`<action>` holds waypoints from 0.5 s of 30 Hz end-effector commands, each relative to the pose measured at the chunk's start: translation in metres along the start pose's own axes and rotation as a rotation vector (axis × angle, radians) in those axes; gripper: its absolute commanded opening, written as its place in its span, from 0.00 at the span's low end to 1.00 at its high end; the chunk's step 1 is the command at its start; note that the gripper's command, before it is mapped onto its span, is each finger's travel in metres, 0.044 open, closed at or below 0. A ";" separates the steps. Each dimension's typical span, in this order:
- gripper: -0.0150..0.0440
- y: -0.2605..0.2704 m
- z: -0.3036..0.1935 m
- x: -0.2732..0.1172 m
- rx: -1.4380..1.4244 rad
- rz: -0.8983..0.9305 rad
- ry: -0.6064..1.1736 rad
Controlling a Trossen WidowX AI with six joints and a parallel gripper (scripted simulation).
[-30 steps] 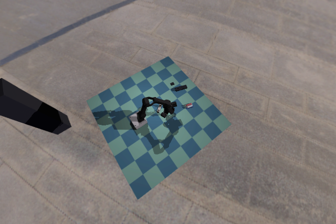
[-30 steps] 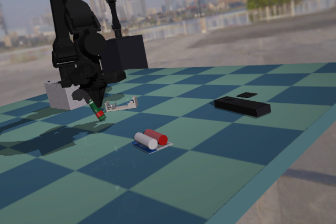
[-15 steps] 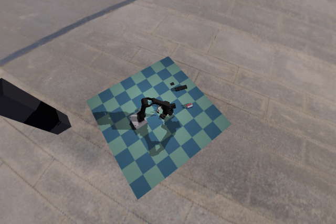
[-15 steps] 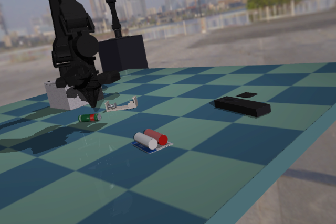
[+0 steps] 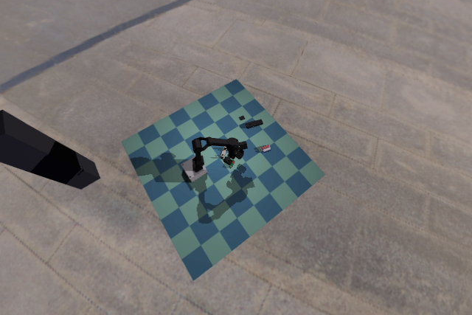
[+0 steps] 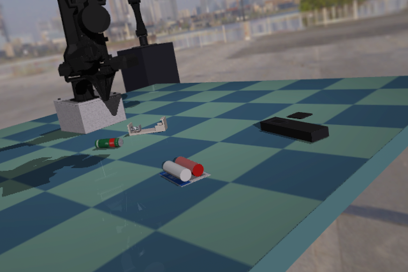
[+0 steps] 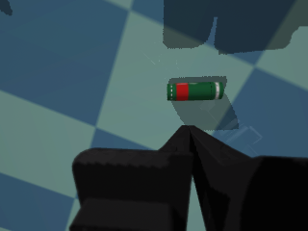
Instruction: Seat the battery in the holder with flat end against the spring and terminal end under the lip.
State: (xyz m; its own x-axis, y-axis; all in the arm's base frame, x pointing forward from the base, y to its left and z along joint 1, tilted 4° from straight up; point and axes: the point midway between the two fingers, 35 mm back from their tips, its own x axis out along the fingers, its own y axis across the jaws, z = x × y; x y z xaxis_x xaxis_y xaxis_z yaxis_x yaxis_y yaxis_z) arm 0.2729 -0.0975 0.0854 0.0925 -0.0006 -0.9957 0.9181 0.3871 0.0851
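Note:
The green battery (image 5: pixel 231 163) (image 6: pixel 104 143) (image 7: pixel 199 90) with a red band lies on its side on the checkered mat. In the exterior view its plain grey end faces right and its white band is at the left. The pale holder (image 5: pixel 223 152) (image 6: pixel 149 130) stands empty behind and right of it there, spring at its left end and taller lip end at the right; it is out of the wrist view. My gripper (image 6: pixel 111 108) (image 7: pixel 187 131) is shut and empty, its fingertips above and apart from the battery and holder.
A red and a white cylinder (image 5: pixel 265 147) (image 6: pixel 176 171) lie on a small flat card in front of the holder in the exterior view. A long black block (image 5: pixel 254 124) (image 6: pixel 293 128) and a small black flat piece (image 5: pixel 242 117) (image 6: pixel 299 115) lie farther right.

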 end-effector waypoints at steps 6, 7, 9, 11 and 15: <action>0.25 0.000 0.000 0.000 0.000 -0.001 0.001; 0.30 0.000 0.000 0.000 -0.016 -0.001 0.001; 0.39 -0.002 0.000 0.005 -0.141 0.000 0.001; 0.48 -0.003 0.001 0.013 -0.332 0.001 0.000; 0.65 -0.007 0.002 0.029 -0.714 0.003 -0.001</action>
State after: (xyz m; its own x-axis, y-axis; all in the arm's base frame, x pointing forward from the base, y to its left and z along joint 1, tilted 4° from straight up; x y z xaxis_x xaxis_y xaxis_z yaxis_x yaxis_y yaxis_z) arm 0.2748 -0.1009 0.0778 0.1097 -0.0069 -0.9939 0.7519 0.6546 0.0784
